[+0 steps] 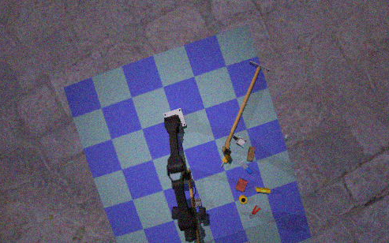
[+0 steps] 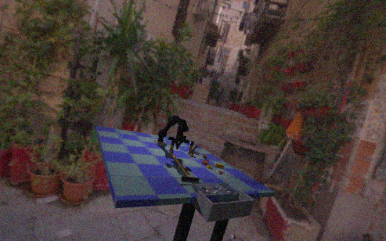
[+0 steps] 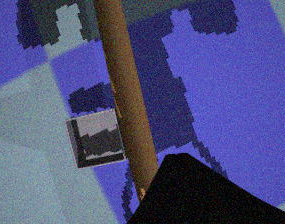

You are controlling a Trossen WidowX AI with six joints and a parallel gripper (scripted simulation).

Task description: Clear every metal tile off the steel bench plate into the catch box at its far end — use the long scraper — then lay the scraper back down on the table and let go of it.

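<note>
The long scraper, with a wooden handle (image 1: 192, 193) (image 3: 125, 75) (image 2: 181, 167), reaches past my gripper towards the bench plate. Its dark head (image 2: 190, 180) is near the table's front edge. My gripper (image 3: 175, 163) (image 2: 178, 147) is shut with nothing seen between its fingers; in the wrist view its dark fingers overlap the handle, which passes to the left and behind them. Small pale tiles (image 2: 217, 189) show on the dark surface by the grey catch box (image 2: 229, 209). How many lie on the plate and how many in the box, I cannot tell. The plate is outside the top view.
A small grey square box (image 1: 198, 203) (image 3: 96, 137) is beside the handle. A second long wooden tool (image 1: 244, 103) lies to the right. Near it are a brown block (image 1: 251, 154), a red block (image 1: 241, 185), a yellow piece (image 1: 263, 190), a ring (image 1: 240, 201) and red pliers (image 1: 254, 213).
</note>
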